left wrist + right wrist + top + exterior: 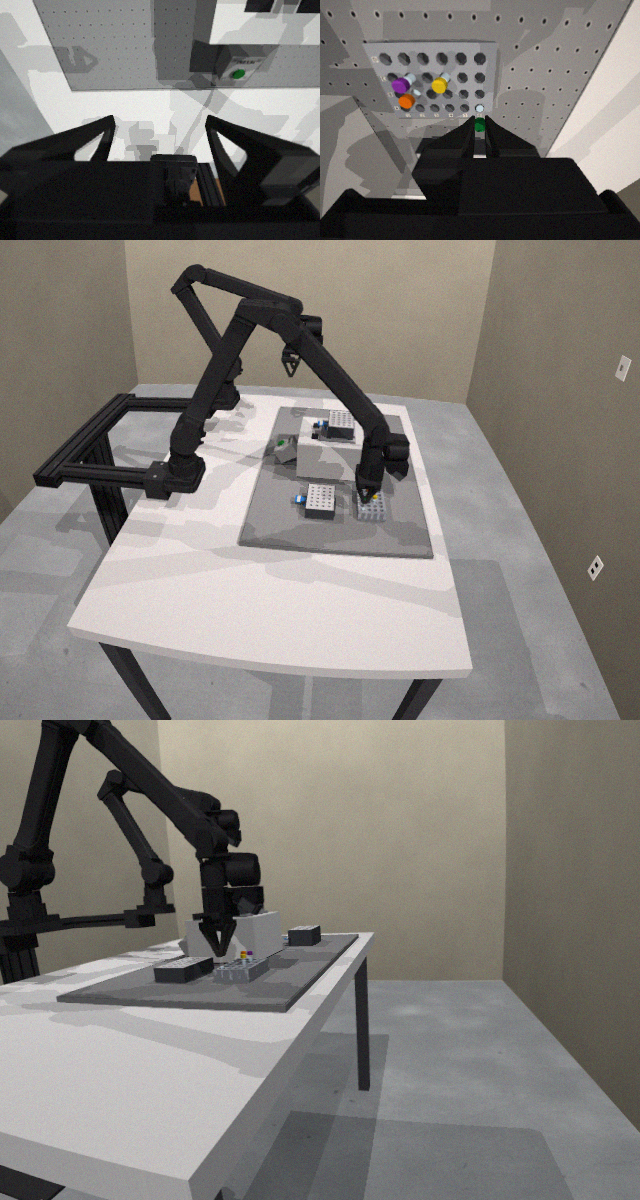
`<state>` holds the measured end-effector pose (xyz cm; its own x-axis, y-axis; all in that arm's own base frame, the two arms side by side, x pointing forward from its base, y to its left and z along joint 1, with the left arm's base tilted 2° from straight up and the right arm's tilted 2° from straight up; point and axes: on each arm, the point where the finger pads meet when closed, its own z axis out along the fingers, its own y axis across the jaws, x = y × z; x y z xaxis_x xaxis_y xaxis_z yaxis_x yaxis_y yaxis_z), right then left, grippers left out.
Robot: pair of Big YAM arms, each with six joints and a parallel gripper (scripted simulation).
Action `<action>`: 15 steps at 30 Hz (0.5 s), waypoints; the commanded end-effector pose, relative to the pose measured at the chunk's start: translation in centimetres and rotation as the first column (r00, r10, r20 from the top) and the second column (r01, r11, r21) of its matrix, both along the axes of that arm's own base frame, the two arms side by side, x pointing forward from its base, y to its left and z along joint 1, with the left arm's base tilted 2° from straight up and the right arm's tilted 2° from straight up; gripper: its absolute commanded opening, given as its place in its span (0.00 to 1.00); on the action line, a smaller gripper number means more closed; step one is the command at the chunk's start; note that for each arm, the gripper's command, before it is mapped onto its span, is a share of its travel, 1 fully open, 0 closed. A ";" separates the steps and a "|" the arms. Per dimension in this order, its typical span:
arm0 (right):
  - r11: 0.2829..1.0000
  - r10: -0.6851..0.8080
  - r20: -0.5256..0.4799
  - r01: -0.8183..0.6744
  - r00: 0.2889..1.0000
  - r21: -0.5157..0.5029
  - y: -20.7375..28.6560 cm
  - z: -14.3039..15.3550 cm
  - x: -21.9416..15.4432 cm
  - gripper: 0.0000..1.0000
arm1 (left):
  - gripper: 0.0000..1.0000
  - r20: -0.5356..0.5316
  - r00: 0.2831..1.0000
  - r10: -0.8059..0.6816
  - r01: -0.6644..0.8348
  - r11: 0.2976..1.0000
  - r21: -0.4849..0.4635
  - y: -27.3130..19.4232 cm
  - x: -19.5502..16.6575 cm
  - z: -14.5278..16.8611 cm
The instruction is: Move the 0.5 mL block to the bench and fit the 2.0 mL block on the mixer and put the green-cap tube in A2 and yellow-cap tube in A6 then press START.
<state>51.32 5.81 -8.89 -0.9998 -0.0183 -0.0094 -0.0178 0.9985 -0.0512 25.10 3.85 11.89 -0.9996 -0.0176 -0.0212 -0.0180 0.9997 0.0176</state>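
My right gripper (366,499) (221,955) (480,120) is shut on the green-capped tube (479,125), just above the near corner of the rack (490,85) (235,974). The tube's pale part shows at the corner bore; its depth there is hidden. The yellow-capped tube (439,85) (375,496) stands in the rack. My left gripper (160,120) (291,373) is open and empty, high before the mixer (320,459) (266,937). A block with a blue lever (341,420) appears to sit on the mixer. The START button (239,74) (280,443) is green. Lever prints are unreadable.
A purple-capped tube (400,85) and an orange-capped tube (406,101) stand in the rack. Another block (321,498) (180,971) stands on the mat beside the rack. A further block (303,936) stands beyond the mixer.
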 end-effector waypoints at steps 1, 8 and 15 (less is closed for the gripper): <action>1.000 0.008 0.020 -0.008 1.000 0.004 0.4 1.5 0.6 0.09 | 1.00 0.051 0.999 0.013 -0.014 1.000 0.009 0.5 2.0 1.8; 1.000 0.008 0.027 -0.008 1.000 0.006 0.6 1.0 1.7 0.09 | 1.00 0.012 1.000 0.013 -0.013 1.000 0.003 0.2 0.7 0.7; 1.000 -0.006 0.015 0.006 1.000 0.005 0.6 1.2 1.2 0.09 | 1.00 -0.004 1.000 0.013 -0.013 1.000 0.001 0.2 0.2 0.1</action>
<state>51.56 5.84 -8.55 -0.9998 -0.0183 -0.0113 -0.0177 0.9985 -0.0509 25.06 3.85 11.88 -0.9997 -0.0176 -0.0193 -0.0179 0.9997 0.0173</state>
